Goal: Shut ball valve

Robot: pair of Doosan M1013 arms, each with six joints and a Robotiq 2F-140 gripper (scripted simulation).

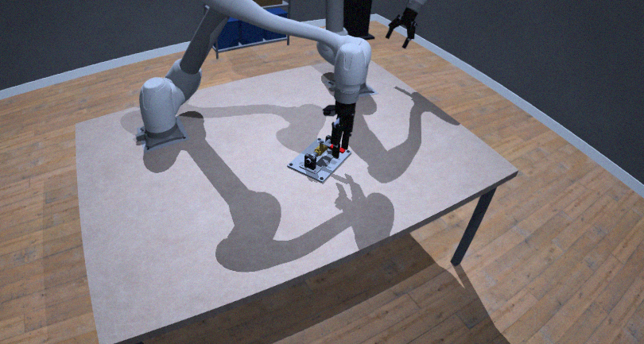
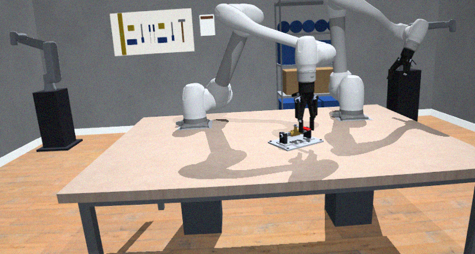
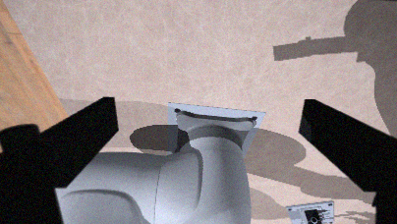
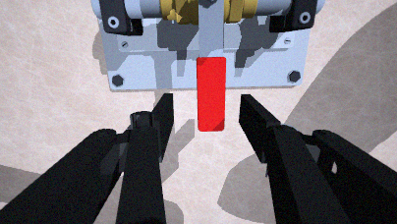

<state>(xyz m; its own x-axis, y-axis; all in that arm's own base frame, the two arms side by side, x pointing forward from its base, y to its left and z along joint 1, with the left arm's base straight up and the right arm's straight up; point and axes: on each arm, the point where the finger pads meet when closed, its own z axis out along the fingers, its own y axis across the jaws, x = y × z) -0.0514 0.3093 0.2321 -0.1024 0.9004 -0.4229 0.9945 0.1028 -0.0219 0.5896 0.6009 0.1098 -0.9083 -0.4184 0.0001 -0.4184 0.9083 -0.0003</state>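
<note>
The ball valve has a brass body (image 1: 320, 149) (image 2: 294, 131) (image 4: 169, 7) in a pipe on a pale base plate (image 1: 311, 175) (image 2: 289, 147) (image 3: 297, 213) (image 4: 147, 81). Its red handle (image 1: 341, 149) (image 2: 306, 128) (image 4: 211, 113) points square across the pipe, past the plate's edge. My right gripper (image 1: 340, 152) (image 2: 306, 130) (image 4: 206, 108) is partly open around the handle, with a gap on each side in the right wrist view. My left gripper (image 1: 397, 41) (image 2: 397, 75) (image 3: 208, 115) is wide open and empty, high up and far from the valve.
Black pipe brackets (image 1: 309, 160) (image 2: 282, 137) (image 4: 113, 21) stand on the plate, with bolts at its corners. The two arm bases (image 1: 160, 134) (image 2: 352, 114) stand at the back of the table (image 1: 157, 296) (image 2: 132, 179). Shelves and black pedestals are behind.
</note>
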